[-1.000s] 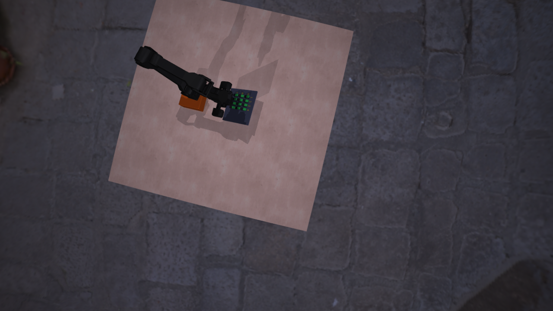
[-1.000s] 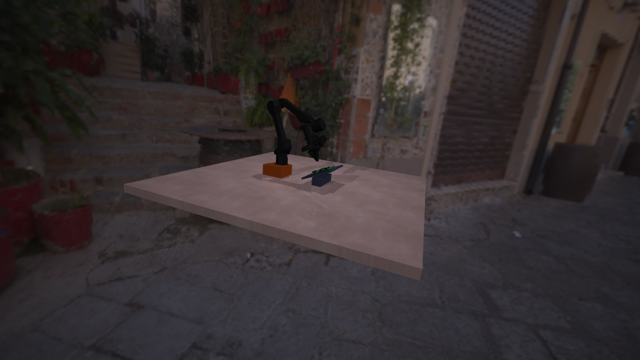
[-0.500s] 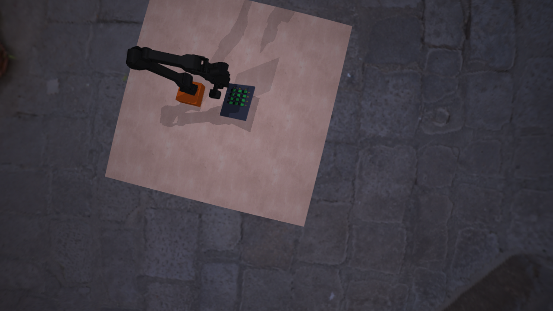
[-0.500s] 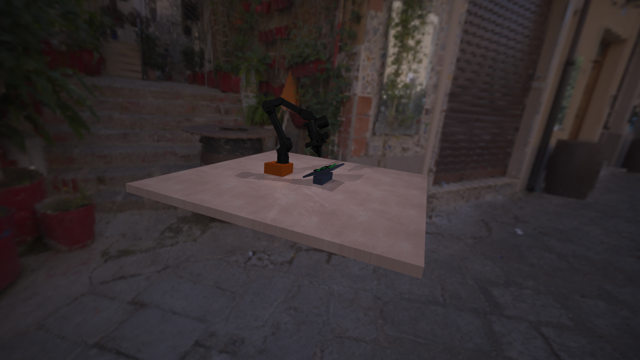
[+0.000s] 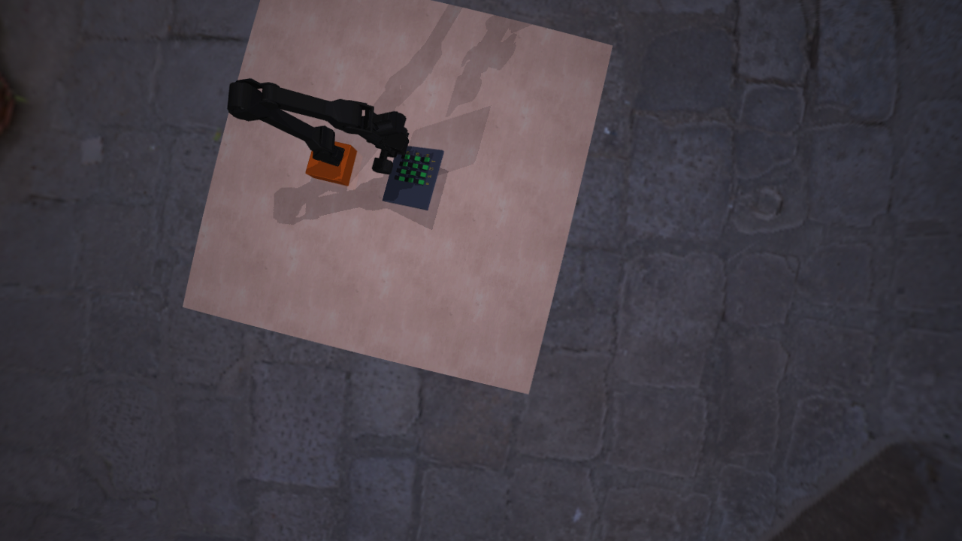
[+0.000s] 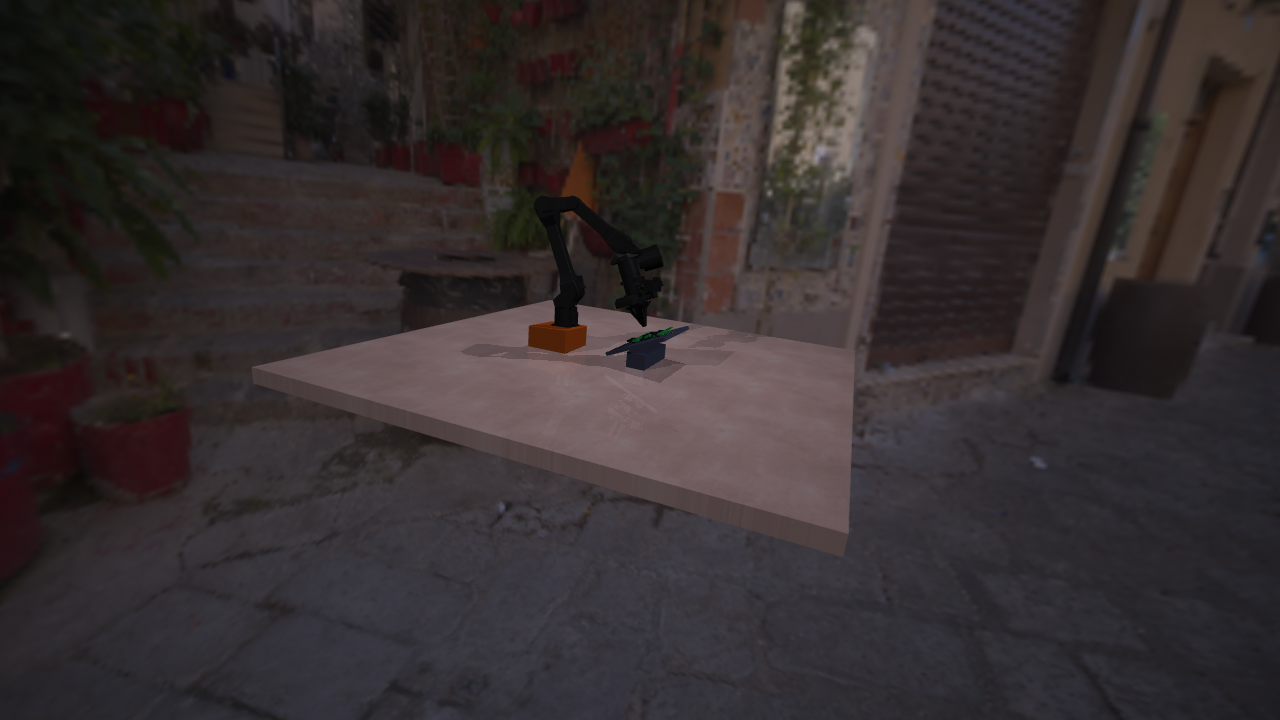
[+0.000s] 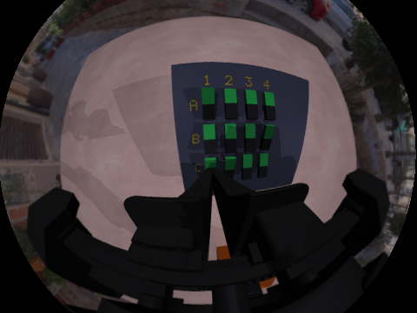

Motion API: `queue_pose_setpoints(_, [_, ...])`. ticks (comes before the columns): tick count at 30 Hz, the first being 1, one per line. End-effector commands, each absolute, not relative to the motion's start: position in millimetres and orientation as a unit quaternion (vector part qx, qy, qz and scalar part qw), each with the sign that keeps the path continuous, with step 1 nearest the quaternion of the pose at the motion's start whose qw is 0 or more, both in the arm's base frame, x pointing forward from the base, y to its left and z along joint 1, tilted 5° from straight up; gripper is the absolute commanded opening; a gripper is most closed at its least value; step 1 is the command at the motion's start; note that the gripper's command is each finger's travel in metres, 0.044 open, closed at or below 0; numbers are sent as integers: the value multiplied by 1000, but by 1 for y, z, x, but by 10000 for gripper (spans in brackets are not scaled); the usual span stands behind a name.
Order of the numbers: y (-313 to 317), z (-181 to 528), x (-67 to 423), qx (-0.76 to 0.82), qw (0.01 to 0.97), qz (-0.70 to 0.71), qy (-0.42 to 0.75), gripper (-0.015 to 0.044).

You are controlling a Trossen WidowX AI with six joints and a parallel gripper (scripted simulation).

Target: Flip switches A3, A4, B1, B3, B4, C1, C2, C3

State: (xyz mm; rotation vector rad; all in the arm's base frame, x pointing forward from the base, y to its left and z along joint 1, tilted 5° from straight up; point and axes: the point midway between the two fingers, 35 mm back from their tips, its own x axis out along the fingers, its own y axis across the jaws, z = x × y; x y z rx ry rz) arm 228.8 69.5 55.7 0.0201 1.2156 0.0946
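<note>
A dark blue switch panel stands tilted on the table, with three rows of green-and-black rocker switches marked A to C and 1 to 4. My gripper is shut and empty. Its tips point down at the near left corner of the grid, right by switch C1. In the exterior view the tips hang a little above the panel. The near end of row C is partly hidden by the fingers.
The arm's orange base stands close to the left of the panel. The pink table floats over a cobbled street.
</note>
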Motion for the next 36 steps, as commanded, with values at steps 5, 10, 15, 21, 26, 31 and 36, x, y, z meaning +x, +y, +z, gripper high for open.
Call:
queue_pose_setpoints(5, [70, 46, 230, 9, 817, 43, 574, 0])
queue_pose_setpoints(10, [70, 38, 233, 9, 817, 43, 574, 0])
queue_pose_setpoints(15, [70, 37, 233, 9, 818, 43, 574, 0])
queue_pose_setpoints(21, [70, 37, 233, 9, 818, 43, 574, 0])
queue_pose_setpoints(26, [70, 37, 233, 9, 818, 43, 574, 0])
queue_pose_setpoints(31, [71, 37, 234, 9, 818, 43, 574, 0])
queue_pose_setpoints(36, [71, 36, 234, 9, 818, 43, 574, 0])
